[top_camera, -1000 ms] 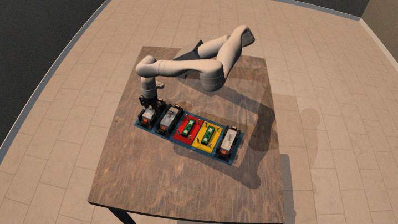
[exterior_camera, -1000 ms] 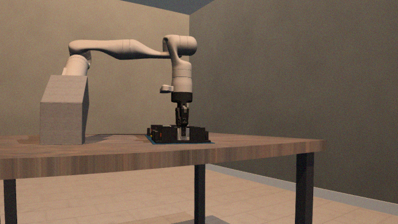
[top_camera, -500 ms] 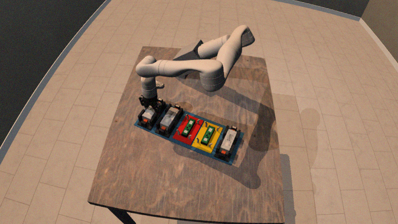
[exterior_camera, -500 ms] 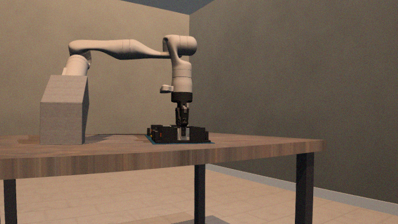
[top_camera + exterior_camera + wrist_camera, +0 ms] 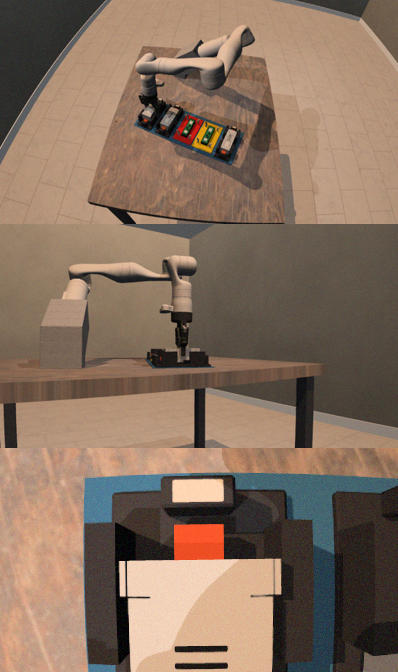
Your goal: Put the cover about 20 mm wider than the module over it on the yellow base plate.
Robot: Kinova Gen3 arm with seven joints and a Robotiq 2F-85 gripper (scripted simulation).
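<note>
My gripper (image 5: 150, 107) (image 5: 182, 354) is shut on the left cover (image 5: 148, 113) (image 5: 197, 350) (image 5: 160, 615), across its width. The fingers are outside the wrist view. This pale cover stands slightly raised in its black holder (image 5: 197, 359) (image 5: 100, 598); its top shows just above the holder walls. In the wrist view its sides sit inward of its end tabs where it is gripped. The middle cover (image 5: 168, 118) and the right cover (image 5: 228, 140) sit in their holders. A green module (image 5: 207, 135) lies uncovered on the yellow plate (image 5: 205, 148).
A second green module (image 5: 188, 127) lies on the red plate (image 5: 180, 137), between the middle holder and the yellow plate. Small clips stand around both modules. All of it rests on a blue base (image 5: 170, 137) (image 5: 100, 503) on the wooden table (image 5: 156, 181). Orange blocks mark the holder ends.
</note>
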